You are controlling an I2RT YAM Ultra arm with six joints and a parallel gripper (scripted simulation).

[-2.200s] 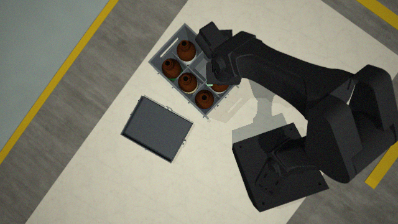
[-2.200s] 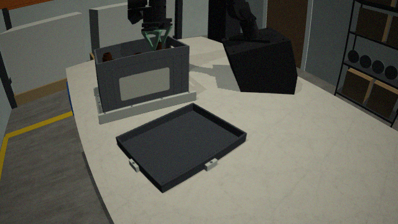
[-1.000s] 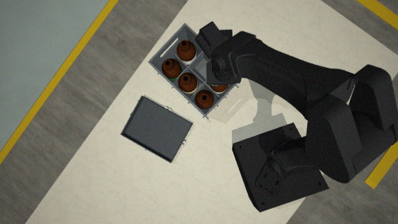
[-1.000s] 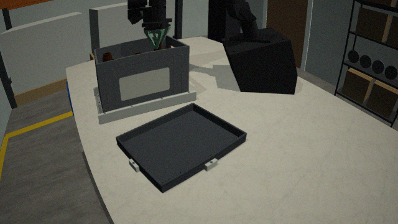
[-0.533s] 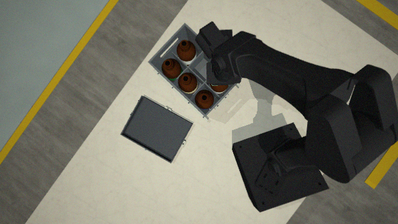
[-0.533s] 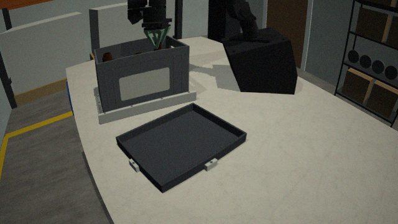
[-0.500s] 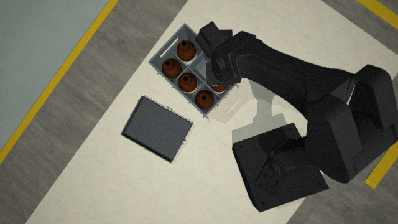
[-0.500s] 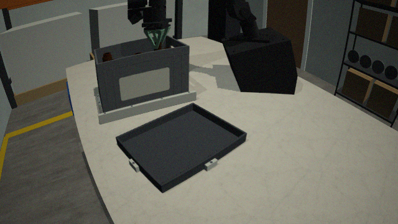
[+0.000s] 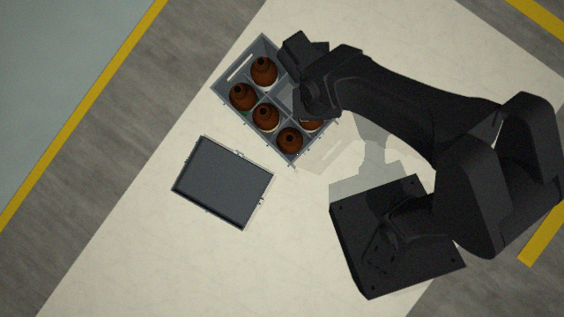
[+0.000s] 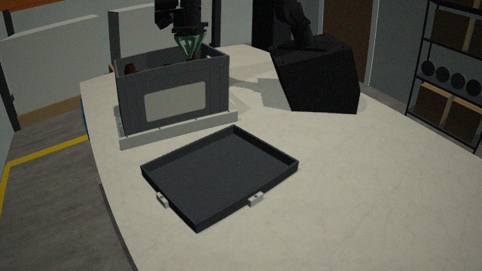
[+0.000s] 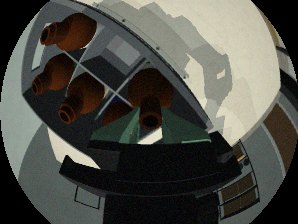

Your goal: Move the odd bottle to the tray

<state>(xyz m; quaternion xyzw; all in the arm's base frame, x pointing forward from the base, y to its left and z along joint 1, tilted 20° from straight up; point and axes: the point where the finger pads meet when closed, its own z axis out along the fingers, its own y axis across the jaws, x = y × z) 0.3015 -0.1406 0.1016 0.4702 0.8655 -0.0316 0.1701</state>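
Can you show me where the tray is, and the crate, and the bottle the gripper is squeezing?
tray (image 9: 222, 182) (image 10: 220, 171): top, exterior; its floor
crate (image 9: 235, 69) (image 10: 216, 86): top, exterior; its wall
squeezed bottle (image 11: 151, 90): wrist; its shoulder
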